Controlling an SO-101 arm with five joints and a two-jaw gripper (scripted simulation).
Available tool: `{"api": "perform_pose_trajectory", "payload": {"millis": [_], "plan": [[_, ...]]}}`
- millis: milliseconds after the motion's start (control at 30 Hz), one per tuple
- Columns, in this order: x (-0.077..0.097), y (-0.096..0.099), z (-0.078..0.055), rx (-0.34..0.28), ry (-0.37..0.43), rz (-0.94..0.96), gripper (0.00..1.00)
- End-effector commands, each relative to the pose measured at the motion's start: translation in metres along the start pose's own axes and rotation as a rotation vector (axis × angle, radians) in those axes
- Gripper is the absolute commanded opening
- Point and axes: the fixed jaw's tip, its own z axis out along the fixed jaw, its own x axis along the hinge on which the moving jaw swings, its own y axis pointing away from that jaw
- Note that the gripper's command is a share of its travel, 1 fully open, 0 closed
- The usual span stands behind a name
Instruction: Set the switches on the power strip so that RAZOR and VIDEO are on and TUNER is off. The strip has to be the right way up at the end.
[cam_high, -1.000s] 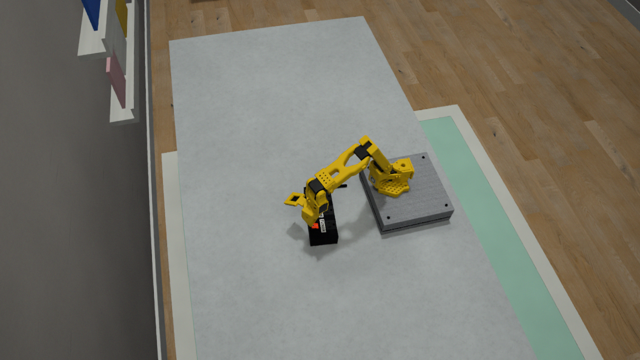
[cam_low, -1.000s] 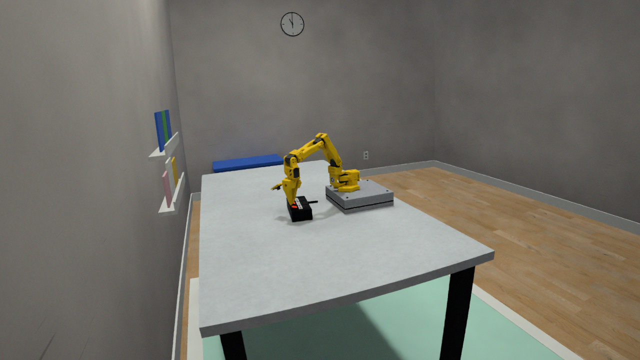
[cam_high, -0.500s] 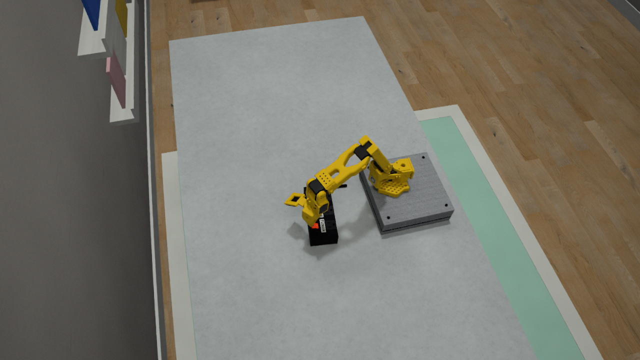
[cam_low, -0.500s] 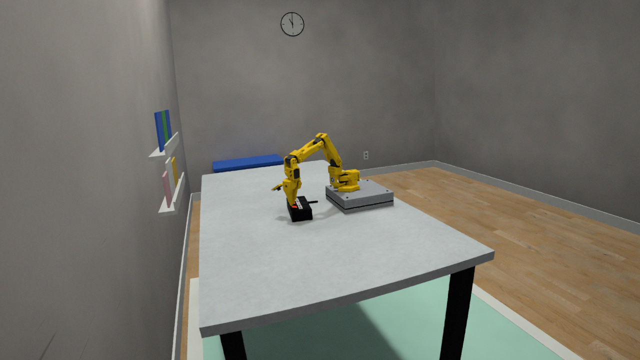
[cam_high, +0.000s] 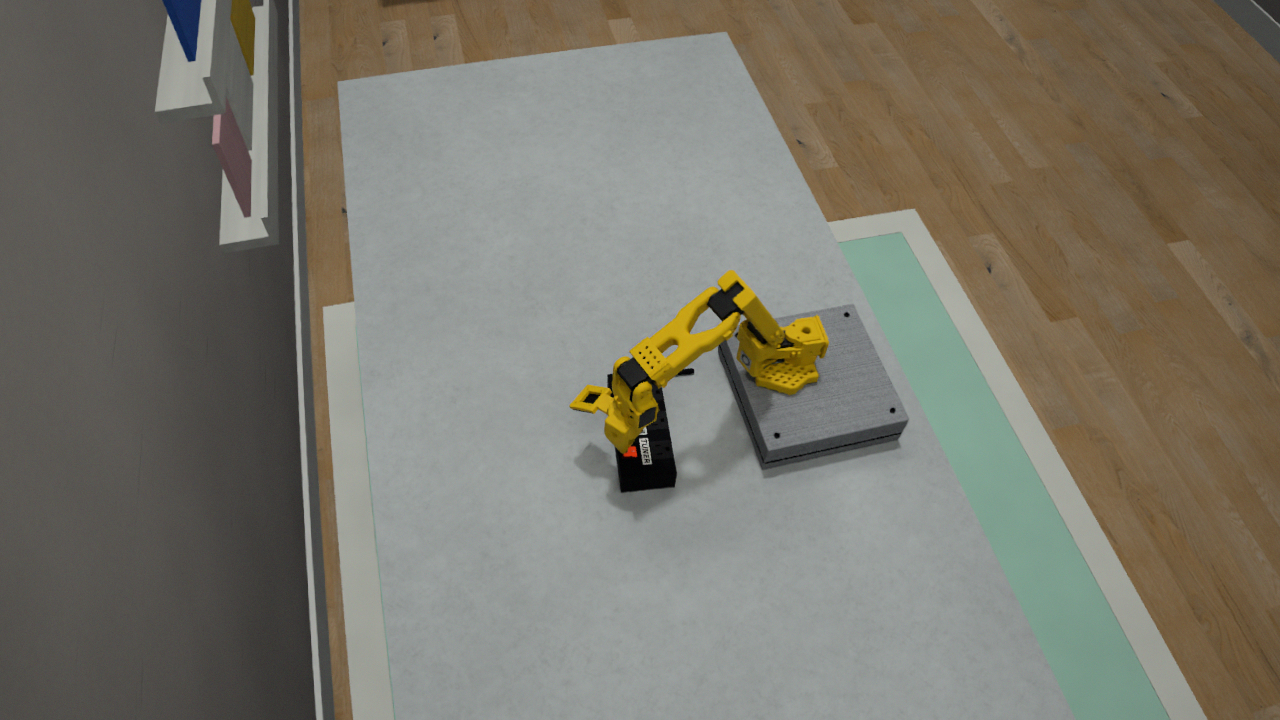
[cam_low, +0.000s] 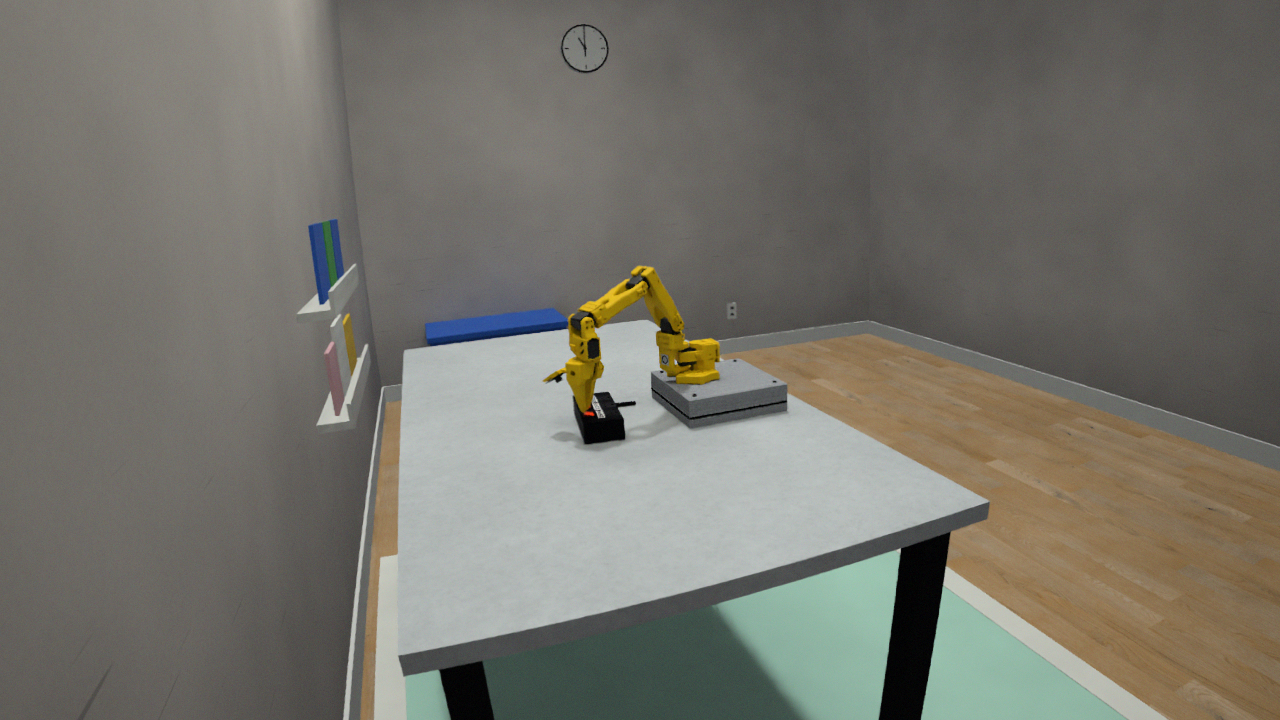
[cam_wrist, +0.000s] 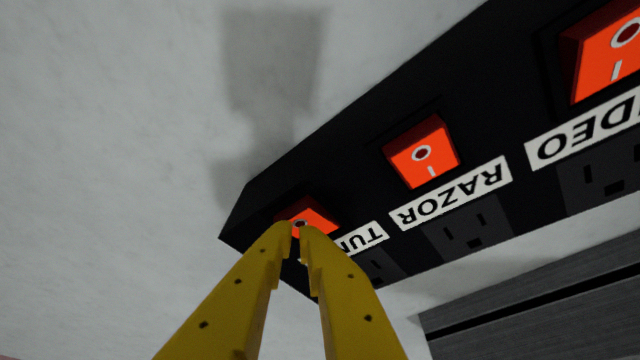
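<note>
The black power strip (cam_high: 646, 447) lies on the grey table top, label side up, and also shows in the exterior view (cam_low: 599, 419). In the wrist view it has three red rocker switches: TUNER (cam_wrist: 306, 220) at the near end, RAZOR (cam_wrist: 422, 157) in the middle, VIDEO (cam_wrist: 600, 50) farthest. My gripper (cam_wrist: 296, 231) is shut and empty, its fingertips right at the TUNER switch, at its circle-marked end. In the top view the gripper (cam_high: 629, 445) points down onto the strip's near end.
The arm's grey base block (cam_high: 810, 385) stands right beside the strip, to its right. A short black cable stub (cam_low: 626, 403) sticks out of the strip's far end. Wall shelves (cam_low: 335, 340) hang beyond the table's left edge.
</note>
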Motion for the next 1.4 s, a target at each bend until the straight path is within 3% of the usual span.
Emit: {"api": "perform_pose_trajectory", "payload": {"millis": [0, 833, 1367], "plan": [[0.0, -0.003, 0.004, 0.005, 0.003, 0.015, 0.0], [0.001, -0.005, 0.015, 0.005, 0.003, 0.015, 0.0], [0.0, -0.004, 0.007, 0.005, 0.003, 0.015, 0.0]]}}
